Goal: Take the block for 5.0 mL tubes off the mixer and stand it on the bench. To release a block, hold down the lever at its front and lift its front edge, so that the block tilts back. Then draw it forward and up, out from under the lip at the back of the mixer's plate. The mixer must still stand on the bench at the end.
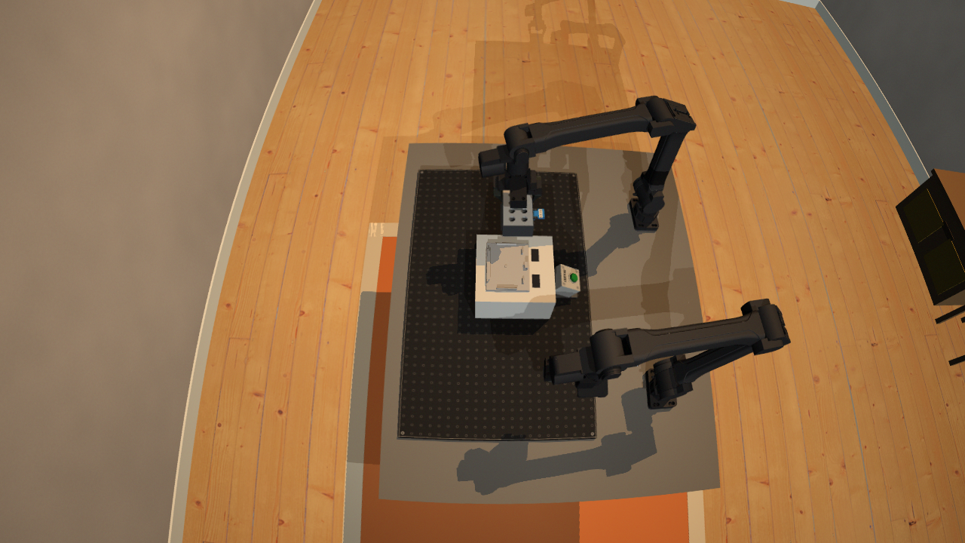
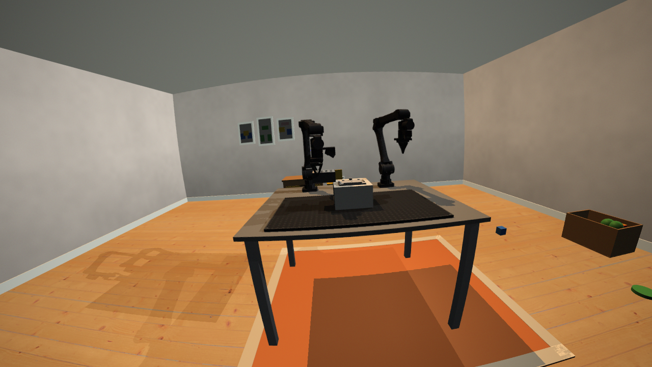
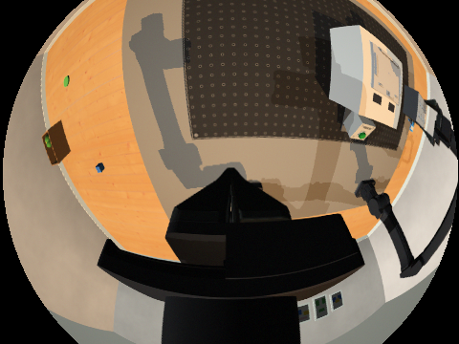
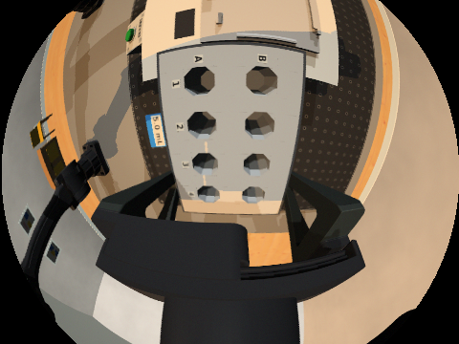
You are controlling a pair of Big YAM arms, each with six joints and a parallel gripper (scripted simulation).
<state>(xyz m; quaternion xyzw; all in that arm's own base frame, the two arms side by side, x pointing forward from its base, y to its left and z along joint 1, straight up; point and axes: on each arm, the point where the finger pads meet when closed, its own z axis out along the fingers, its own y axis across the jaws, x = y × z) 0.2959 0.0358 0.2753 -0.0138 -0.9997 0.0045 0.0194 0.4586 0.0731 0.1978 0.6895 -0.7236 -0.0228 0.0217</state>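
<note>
Reading "5.0 mL," a blue label (image 1: 540, 213) (image 4: 155, 130) marks the block (image 1: 517, 221) (image 4: 231, 102).

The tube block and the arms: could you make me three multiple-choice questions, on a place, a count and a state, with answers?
1. Where is the 5.0 mL tube block?
A) On the mixer's plate
B) Between the right gripper's fingers
C) On the floor

2. How many holes are in its top?
A) Four
B) Six
C) Eight

3. How is the left gripper?
A) Shut, empty
B) Wide open
C) Shut on the block

1 B: the right wrist view shows fingers either side of it.
2 C: two columns, four rows.
3 A: its fingertips meet in the left wrist view.
</note>
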